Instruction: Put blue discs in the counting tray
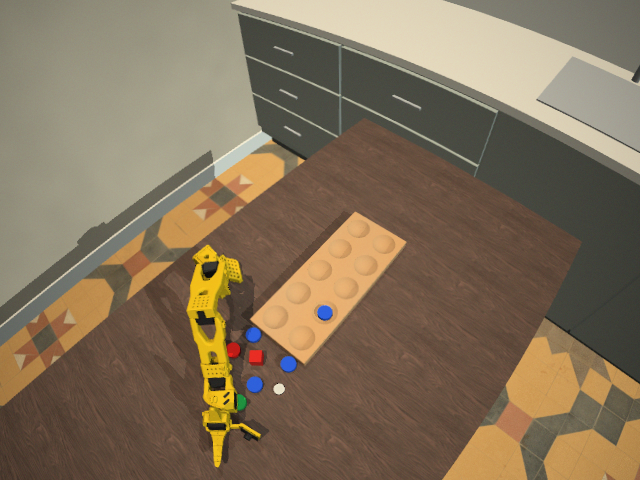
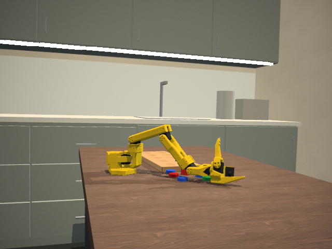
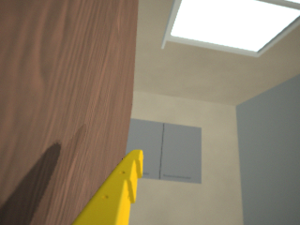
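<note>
- Has the gripper [image 1: 238, 450] [image 2: 232, 157] [image 3: 137, 155] wide open, with nothing between its 2 fingers.
- Reaches low over the wooden table [image 1: 439, 335] [image 2: 214, 214] [image 3: 70, 70], beyond the loose pieces as seen from the arm's base [image 2: 122, 171]; cannot tell whether touching the tabletop.
- Points 1 finger upward and lays the other nearly level, just above or on the wood.
- Shows the counting tray [image 1: 322, 290] [image 2: 158, 161] lying flat on the table, with 10 pockets in 2 rows of 5.
- Contains 1 blue disc [image 1: 324, 312] in a pocket, 2nd from the near end of its row; leaves the other 9 pockets unfilled, so 4 short of 5.
- Shows 3 loose blue discs from above: 1 by the tray's near left corner [image 1: 253, 334] [image 2: 170, 171], 1 just beside its near end [image 1: 287, 364], 1 farther out [image 1: 254, 384] [image 2: 198, 176].
- Reveals another loose blue disc [image 2: 182, 178] in the exterior view, near the red disc [image 1: 233, 350] [image 2: 173, 174].
- Places a red cube [image 1: 255, 357] [image 2: 184, 171] among the discs, and a white disc [image 1: 279, 389] beside the farther blue one.
- Partly hides a green disc [image 1: 240, 401] [image 2: 206, 178] behind the arm; cannot tell whether touching it.
</note>
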Motion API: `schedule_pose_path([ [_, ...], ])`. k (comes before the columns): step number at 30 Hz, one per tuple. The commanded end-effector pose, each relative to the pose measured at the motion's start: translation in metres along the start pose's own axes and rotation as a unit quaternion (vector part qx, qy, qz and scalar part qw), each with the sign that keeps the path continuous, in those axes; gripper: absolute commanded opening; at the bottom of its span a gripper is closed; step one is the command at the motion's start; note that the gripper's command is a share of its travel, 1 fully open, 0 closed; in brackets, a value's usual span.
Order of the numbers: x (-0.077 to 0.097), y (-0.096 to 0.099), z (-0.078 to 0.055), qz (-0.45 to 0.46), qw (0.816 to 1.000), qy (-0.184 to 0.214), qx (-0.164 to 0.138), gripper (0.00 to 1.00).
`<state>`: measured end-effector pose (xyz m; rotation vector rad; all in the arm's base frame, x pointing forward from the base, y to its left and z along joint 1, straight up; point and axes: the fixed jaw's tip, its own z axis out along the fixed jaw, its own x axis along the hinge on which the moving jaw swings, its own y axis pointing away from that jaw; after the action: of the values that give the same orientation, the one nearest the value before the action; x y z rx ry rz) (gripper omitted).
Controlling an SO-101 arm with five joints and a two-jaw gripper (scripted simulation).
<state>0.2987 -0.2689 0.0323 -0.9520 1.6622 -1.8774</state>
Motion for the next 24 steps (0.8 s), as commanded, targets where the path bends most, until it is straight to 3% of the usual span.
schedule_pose_path([
  [1, -0.009, -0.009, 0.0, 0.009, 1.0, -0.014, -0.002, 1.0],
  [2, -0.003, 0.0, 0.0, 0.004, 1.0, -0.004, -0.006, 1.0],
  [16, -0.018, 0.003, -0.005, 0.029, 0.997, -0.033, -0.068, 1.0],
  [19, -0.012, 0.007, -0.006, 0.026, 0.997, -0.024, -0.067, 1.0],
  [24, -0.017, 0.008, -0.008, 0.033, 0.995, -0.033, -0.089, 1.0],
])
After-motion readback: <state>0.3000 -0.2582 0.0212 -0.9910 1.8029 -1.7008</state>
